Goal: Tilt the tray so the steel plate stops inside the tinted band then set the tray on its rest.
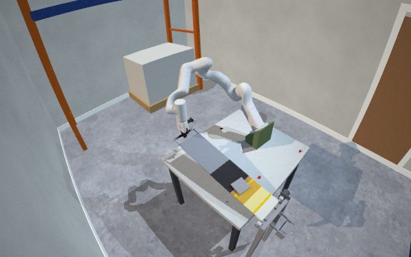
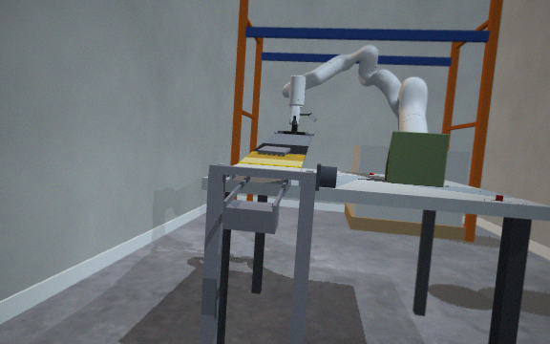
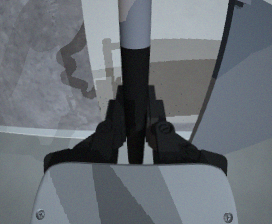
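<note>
The long grey tray (image 1: pixel 203 151) (image 2: pixel 288 139) lies along the table's left side. Its far end is lifted, so it slopes down toward the near end. My gripper (image 1: pixel 183 134) (image 2: pixel 294 128) (image 3: pixel 136 98) is shut on the tray's dark handle (image 3: pixel 135 86) at that raised far end. The square steel plate (image 1: pixel 240 185) (image 2: pixel 273 150) lies flat low on the bed. It straddles the dark patch and the upper solid line of the yellow tinted band (image 1: pixel 257 197) (image 2: pixel 275 161). The lower solid line (image 1: pixel 262 203) is clear of it.
A green box (image 1: pixel 260 135) (image 2: pixel 416 159) stands on the white table (image 1: pixel 280 157) (image 2: pixel 447 196) by the arm's base. A grey metal stand (image 1: pixel 270 223) (image 2: pixel 256 191) sits at the tray's near end. Small red markers (image 1: pixel 259 177) dot the table. A large pale crate (image 1: pixel 159 71) and orange racking (image 1: pixel 48 71) stand behind.
</note>
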Controlling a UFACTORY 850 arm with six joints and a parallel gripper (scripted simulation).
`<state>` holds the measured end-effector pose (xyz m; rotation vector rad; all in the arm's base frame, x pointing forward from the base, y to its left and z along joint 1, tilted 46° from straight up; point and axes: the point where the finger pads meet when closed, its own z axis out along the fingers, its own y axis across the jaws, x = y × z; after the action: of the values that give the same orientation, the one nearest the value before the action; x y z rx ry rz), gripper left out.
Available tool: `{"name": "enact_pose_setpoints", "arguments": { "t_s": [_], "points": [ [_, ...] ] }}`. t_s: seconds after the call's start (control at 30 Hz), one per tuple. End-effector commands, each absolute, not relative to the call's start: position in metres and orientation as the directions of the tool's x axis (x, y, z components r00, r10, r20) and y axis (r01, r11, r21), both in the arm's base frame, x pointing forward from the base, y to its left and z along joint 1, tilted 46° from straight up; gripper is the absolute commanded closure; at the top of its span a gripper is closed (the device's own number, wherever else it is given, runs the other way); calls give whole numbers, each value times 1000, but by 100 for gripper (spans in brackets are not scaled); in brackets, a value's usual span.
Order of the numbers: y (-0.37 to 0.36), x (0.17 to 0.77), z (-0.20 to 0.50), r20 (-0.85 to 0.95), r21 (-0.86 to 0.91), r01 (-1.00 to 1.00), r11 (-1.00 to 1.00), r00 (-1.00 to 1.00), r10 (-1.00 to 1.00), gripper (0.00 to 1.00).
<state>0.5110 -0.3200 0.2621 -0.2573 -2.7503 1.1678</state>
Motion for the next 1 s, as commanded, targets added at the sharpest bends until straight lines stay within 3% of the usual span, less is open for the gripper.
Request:
{"name": "enact_pose_setpoints", "arguments": {
  "t_s": [0.0,0.1,0.3,0.5,0.7,0.87,0.97],
  "points": [
    [-321,512,262,62,-723,102,684,-976,211,100],
    [-322,512,262,62,-723,102,684,-976,211,100],
    [-254,529,303,62,-723,102,684,-976,211,100],
    [-318,513,264,62,-723,102,684,-976,211,100],
    [-318,513,264,62,-723,102,684,-976,211,100],
    [-258,528,301,62,-723,102,684,-976,211,100],
    [-290,520,282,62,-723,102,684,-976,211,100]
  ]
}}
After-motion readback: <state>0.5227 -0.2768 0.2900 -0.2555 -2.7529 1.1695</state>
